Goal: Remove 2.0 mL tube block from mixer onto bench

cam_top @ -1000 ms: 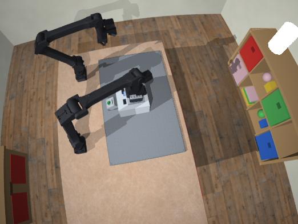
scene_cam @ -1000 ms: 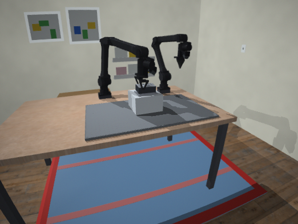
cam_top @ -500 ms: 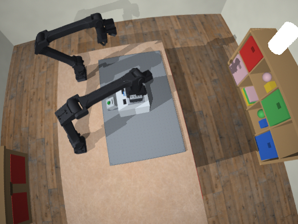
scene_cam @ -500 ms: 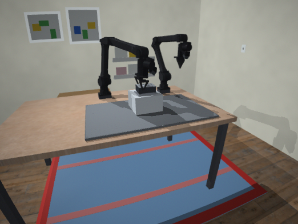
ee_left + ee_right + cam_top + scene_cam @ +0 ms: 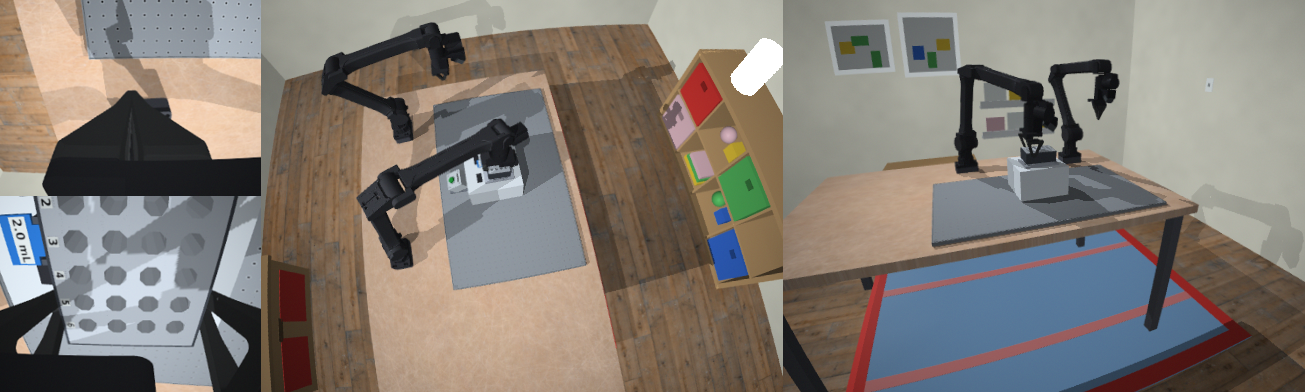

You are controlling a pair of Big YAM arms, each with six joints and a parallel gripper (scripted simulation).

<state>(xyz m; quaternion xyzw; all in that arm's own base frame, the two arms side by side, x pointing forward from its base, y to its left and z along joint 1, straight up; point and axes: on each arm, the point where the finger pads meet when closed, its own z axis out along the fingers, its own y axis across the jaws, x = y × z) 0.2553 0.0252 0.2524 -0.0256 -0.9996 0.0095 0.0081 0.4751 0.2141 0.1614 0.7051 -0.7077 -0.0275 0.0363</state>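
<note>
Two arms (image 5: 436, 160) (image 5: 998, 80), one mixer (image 5: 486, 194) (image 5: 1043, 181), one block (image 5: 499, 172) (image 5: 1039, 155) (image 5: 133, 290).

On the bench (image 5: 486, 330) (image 5: 873, 200) (image 5: 210, 83) (image 5: 171, 388), perforated mat (image 5: 511, 235) (image 5: 983, 215) (image 5: 153, 26) (image 5: 254, 275). On the mat, mixer (image 5: 488, 194) (image 5: 1043, 181) (image 5: 10, 276); atop it, 2.0 mL tube block (image 5: 500, 173) (image 5: 1039, 156) (image 5: 133, 290), between the fingers of the right gripper (image 5: 500, 165) (image 5: 1034, 151) (image 5: 131, 294). Control panel (image 5: 454, 180) on the side towards the arms' bases. Raised well apart from the mixer, left gripper (image 5: 442, 77) (image 5: 1098, 117) (image 5: 131, 92). Beneath the bench, rug (image 5: 1023, 310). Across the floor, opposite the arms' bases, compartment shelf (image 5: 761, 125); on the wall behind the bench, two framed pictures (image 5: 860, 47) (image 5: 929, 45), side by side.
</note>
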